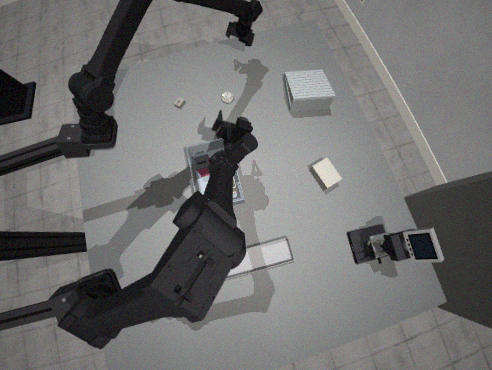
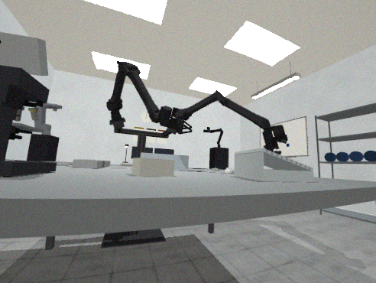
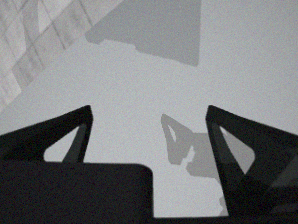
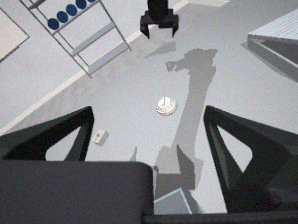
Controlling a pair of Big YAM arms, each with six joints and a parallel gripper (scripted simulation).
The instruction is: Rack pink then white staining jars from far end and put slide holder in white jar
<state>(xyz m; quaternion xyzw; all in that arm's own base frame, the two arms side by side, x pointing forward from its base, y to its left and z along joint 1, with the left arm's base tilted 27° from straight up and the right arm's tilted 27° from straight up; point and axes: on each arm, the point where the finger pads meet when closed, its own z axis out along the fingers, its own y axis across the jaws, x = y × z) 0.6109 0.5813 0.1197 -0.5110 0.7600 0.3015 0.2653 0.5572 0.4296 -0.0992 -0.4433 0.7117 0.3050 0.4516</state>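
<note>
The tote (image 1: pixel 189 162) (image 2: pixel 181 162) stands mid-table, partly hidden by my right arm; its corner shows in the right wrist view (image 4: pixel 167 195). In it are a dark pink patch (image 1: pixel 203 172), likely the pink jar, and a white patch (image 1: pixel 201 184), likely the white jar. A pale-spotted item at the tote's right side may be the slide holder; it is mostly covered. A long low frame (image 1: pixel 290 250), apparently the jar rack, lies partly under my right arm. My right gripper (image 1: pixel 230 121) (image 4: pixel 148 112) is open and empty above the tote's far-left end. My left gripper (image 3: pixel 149 111) is open and empty, high over the table's left side.
A ribbed grey-white box (image 1: pixel 310 85) (image 2: pixel 248 164) stands at the left far side. A cream block (image 1: pixel 327 172) (image 2: pixel 153 167) stands beyond the tote. A microscope (image 1: pixel 425 245) stands at the far edge. A round white item (image 1: pixel 227 97) (image 4: pixel 166 106) and a small beige piece (image 1: pixel 179 102) (image 4: pixel 100 137) lie left of the tote.
</note>
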